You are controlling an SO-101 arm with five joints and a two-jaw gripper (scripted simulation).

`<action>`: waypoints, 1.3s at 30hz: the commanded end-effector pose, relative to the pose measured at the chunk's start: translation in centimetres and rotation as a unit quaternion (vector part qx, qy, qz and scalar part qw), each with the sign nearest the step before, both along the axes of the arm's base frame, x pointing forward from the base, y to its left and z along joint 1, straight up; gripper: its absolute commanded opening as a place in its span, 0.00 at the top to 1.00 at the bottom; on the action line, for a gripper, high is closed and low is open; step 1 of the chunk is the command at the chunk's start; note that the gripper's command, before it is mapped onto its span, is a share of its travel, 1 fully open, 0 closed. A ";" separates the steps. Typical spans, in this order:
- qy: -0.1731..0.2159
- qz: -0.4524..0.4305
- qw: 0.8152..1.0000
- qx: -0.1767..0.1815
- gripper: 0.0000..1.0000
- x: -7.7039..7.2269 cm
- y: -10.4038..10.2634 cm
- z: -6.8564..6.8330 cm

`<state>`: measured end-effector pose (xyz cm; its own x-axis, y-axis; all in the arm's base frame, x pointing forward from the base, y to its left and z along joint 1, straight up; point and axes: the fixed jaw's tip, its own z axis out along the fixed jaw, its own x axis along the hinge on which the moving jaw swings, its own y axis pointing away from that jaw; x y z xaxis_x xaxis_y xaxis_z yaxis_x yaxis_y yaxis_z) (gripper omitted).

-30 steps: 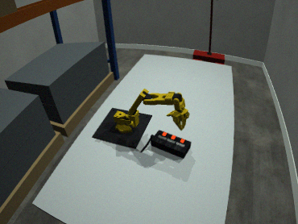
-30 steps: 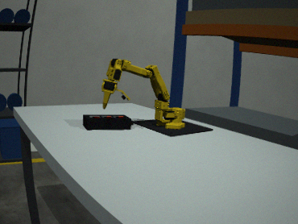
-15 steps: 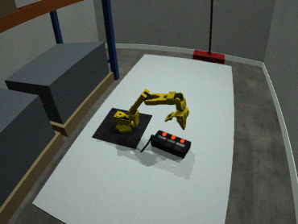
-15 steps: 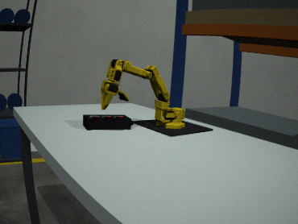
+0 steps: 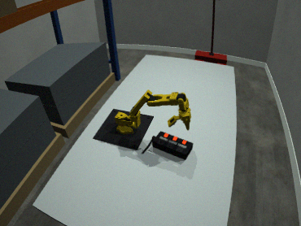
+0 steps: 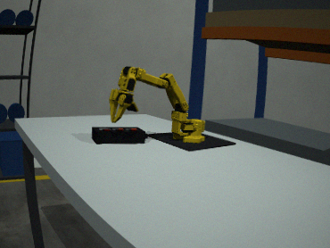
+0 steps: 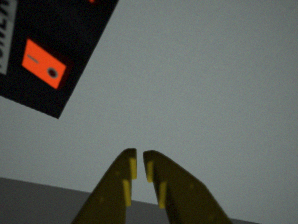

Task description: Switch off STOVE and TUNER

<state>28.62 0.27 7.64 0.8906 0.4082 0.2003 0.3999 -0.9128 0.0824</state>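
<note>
The power strip (image 5: 174,144) lies flat on the white desk (image 5: 122,191), just beside the black base plate (image 5: 106,137) on which the yellow arm (image 5: 160,99) stands. In the top view its long axis runs from left to right and slightly downward, almost parallel to the near edge of the base plate. Its switch face points upward, so the strip is the right way up. A dark cable end (image 5: 147,148) leaves the strip at the end nearest the base plate.

Three rocker switches sit in a row along the long axis, and all three glow red-orange (image 5: 174,139). In the wrist view only one end of the strip (image 7: 55,50) shows, at the upper left, turned diagonally, with one lit switch (image 7: 44,64) on it. The label beside this switch is cut by the frame edge, so I cannot read it.

The hand (image 5: 181,120) hangs in the air above the desk, behind the strip's far end and apart from it. Its tips point down toward the desk. The two fingers are closed together with only a thin gap, and they hold nothing.
</note>
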 end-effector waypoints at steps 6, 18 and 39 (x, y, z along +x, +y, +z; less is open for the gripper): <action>-0.001 0.130 0.991 -0.026 1.00 0.5 0.8 -0.2; -0.004 0.241 0.969 -0.049 1.00 0.7 1.4 -0.3; -0.007 0.370 0.926 -0.076 1.00 1.0 2.2 -0.4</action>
<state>29.68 2.08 7.40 0.3918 0.9132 0.1124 0.8894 -0.4071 0.2078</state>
